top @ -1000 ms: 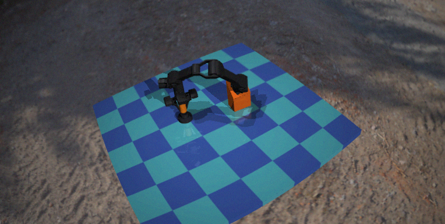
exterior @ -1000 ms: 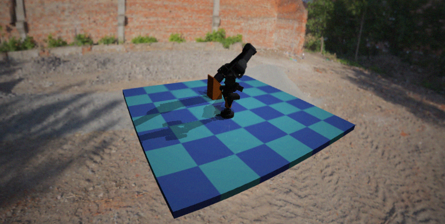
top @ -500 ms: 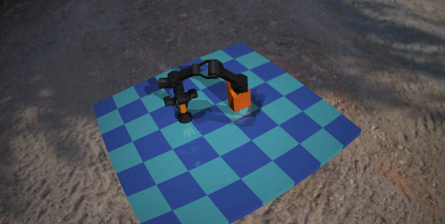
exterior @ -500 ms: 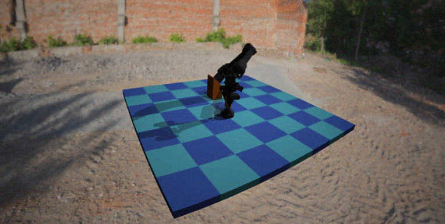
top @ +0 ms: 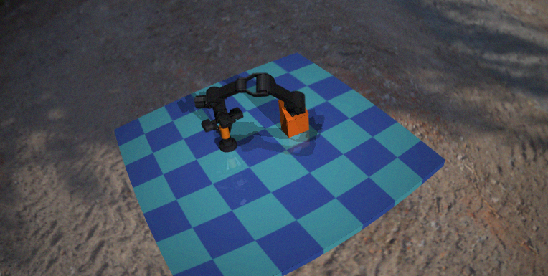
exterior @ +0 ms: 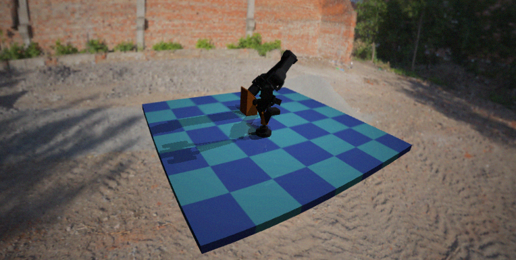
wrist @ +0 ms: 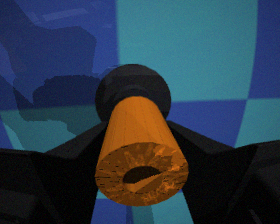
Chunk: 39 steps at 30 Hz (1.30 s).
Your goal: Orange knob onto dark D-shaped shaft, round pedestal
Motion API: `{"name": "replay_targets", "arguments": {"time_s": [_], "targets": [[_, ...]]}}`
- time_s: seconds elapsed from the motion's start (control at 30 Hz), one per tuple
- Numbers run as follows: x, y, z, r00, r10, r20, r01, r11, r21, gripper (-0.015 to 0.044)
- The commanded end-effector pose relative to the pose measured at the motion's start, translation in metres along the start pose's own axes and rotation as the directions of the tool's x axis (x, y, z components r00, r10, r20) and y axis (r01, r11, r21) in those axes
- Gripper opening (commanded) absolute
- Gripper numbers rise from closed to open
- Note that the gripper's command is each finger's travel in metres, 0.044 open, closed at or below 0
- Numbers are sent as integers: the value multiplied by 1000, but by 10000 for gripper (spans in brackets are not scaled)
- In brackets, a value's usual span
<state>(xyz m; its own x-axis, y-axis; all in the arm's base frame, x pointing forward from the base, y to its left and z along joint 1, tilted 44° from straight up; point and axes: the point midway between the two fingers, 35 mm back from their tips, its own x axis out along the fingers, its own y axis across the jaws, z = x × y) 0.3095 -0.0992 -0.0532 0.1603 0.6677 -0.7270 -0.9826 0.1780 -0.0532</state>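
Observation:
The orange knob [top: 224,132] [exterior: 263,118] [wrist: 135,125] is a tall cylinder, standing roughly upright directly over the dark round pedestal [top: 227,145] [exterior: 263,131] [wrist: 132,75]. In the wrist view its top face shows a dark hole with a slanting flat edge. My gripper [top: 224,127] [exterior: 265,114] [wrist: 136,126] is shut on the knob, with one dark finger on each side of it. The shaft is not visible; the knob hides it. Whether a small gap remains between the knob's lower end and the pedestal's base is too small to tell.
The arm's orange base block [top: 295,125] [exterior: 247,102] stands on the blue and teal checkered board [top: 281,206] [exterior: 267,198], to the right of the pedestal in the top view and behind it in the exterior view. The arm arches above the board between them.

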Motion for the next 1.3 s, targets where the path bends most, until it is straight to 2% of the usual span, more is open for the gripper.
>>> {"name": "replay_targets", "arguments": {"time_s": [0.0, 1.27], "targets": [[0, -1, 1, 1000, -2, -2, 2, 998, -62, 0], [-2, 0, 0, 1000, -2, -3, 1, 996, -88, 0]]}}
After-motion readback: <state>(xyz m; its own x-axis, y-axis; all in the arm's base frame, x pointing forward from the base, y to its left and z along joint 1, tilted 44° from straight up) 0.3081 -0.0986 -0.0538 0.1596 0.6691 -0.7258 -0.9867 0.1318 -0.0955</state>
